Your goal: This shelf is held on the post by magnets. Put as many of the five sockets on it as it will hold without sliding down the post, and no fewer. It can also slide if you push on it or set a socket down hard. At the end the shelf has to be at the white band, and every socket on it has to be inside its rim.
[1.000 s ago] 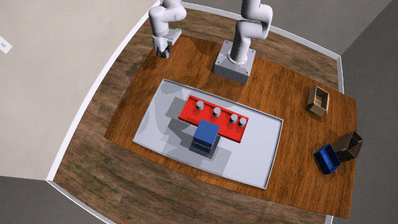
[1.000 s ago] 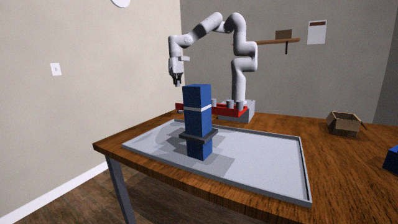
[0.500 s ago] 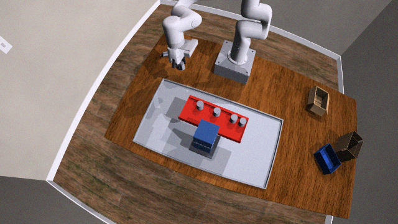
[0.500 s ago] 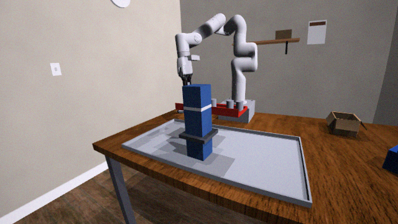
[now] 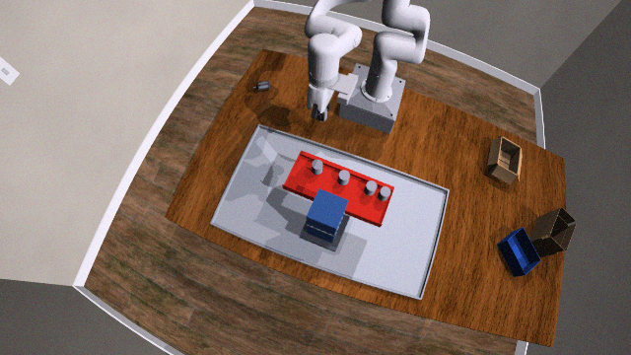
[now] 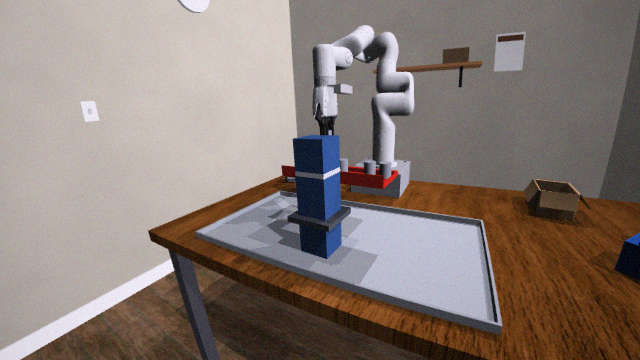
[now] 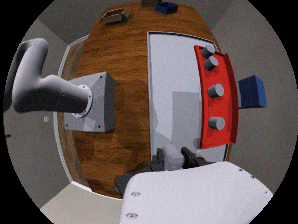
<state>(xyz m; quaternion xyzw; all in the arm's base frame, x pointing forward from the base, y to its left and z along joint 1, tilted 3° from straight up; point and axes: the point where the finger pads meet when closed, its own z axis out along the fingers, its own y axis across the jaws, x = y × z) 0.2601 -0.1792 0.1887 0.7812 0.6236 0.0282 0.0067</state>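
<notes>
Wooden tabletop edge nearest in exterior view. Red shelf on the blue post's robot-facing side, about level with white band. Four gray sockets upright inside its rim. Gripper clamped on fifth socket, clear of shelf.

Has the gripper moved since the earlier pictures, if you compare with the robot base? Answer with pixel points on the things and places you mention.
Yes. In the top view, the gripper (image 5: pixel 319 118) (image 6: pixel 327 131) (image 7: pixel 170 155) came closer to the robot base (image 5: pixel 367 118) (image 6: pixel 406 175) (image 7: pixel 107 107).
</notes>
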